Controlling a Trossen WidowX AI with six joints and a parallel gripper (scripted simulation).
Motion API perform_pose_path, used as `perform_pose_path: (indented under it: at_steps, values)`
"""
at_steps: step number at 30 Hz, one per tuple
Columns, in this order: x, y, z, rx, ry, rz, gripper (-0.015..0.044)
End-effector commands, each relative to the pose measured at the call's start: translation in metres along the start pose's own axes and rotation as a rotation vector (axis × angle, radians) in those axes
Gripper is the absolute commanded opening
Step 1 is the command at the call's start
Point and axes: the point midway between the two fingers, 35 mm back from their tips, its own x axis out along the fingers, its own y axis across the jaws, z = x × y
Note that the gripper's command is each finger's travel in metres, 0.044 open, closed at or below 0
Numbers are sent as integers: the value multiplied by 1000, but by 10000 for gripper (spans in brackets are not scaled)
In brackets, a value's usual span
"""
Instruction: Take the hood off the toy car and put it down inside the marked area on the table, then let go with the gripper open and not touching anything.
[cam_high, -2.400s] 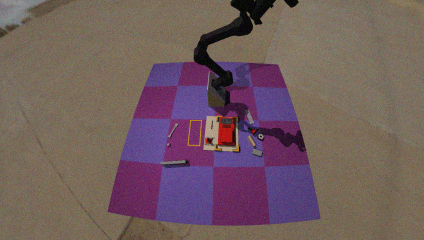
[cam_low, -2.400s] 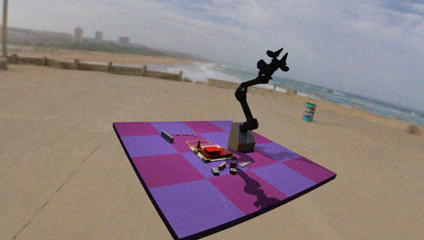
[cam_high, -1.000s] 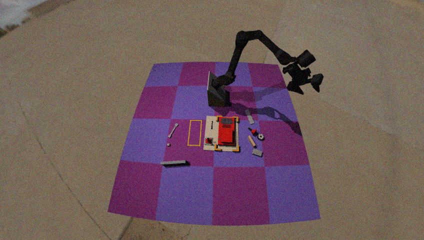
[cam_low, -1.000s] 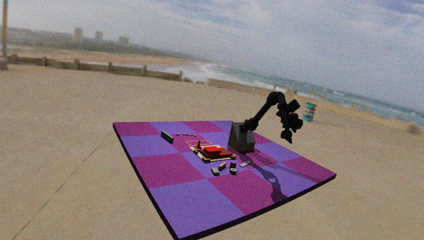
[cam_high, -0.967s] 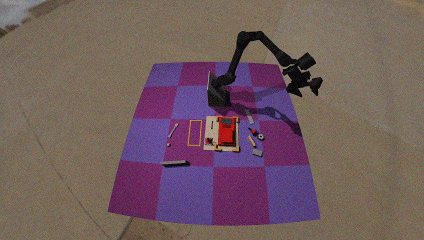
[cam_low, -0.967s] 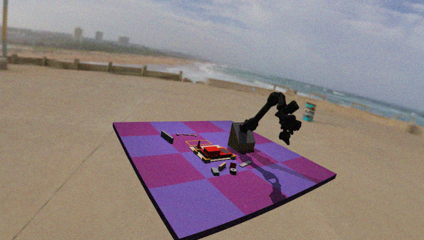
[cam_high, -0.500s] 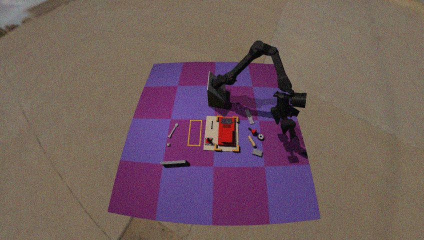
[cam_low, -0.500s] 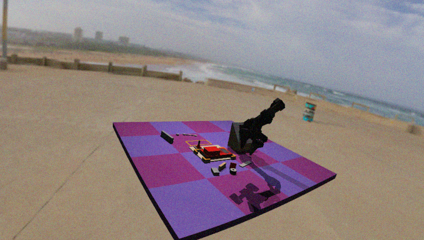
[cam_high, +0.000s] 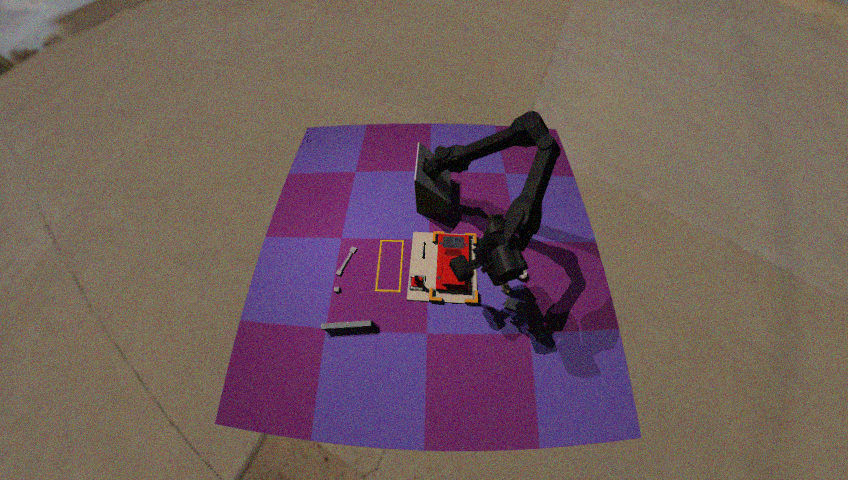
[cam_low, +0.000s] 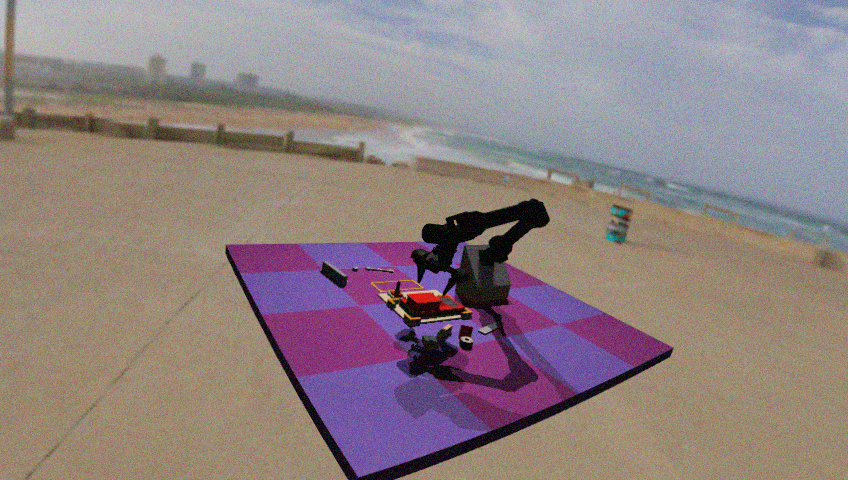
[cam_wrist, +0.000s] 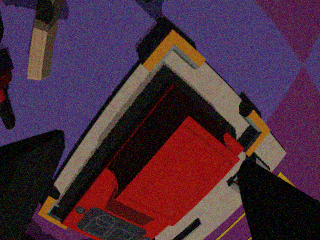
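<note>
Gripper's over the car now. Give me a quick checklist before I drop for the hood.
1. Gripper open, nothing in it: ok.
2. Gripper above the car, not touching: ok, exterior view shows it hanging over the car.
3. Hood still on the car: ok, red panels sit in place; which one is the hood: cannot tell.
4. Fingers straddle the car: ok in the wrist view.
5. Marked area free of parts: ok, the grey bar lies outside it.
6. Loose parts out of the descent path: ok, they lie beside the tray.
</note>
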Motion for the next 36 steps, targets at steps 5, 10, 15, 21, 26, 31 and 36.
perform_pose_path:
  at_steps: [5, 10, 15, 21, 26, 31, 36]
  values:
    - [5, -48, -52, 519, 125, 118, 440]
    - [5, -47, -51, 519, 125, 118, 440]
    - [8, -47, -51, 519, 125, 118, 440]
    - [14, -46, -52, 519, 125, 118, 440]
    - [19, -46, -52, 518, 125, 117, 440]
    - [24, -45, -52, 518, 125, 117, 440]
    - [28, -45, -52, 518, 124, 117, 440]
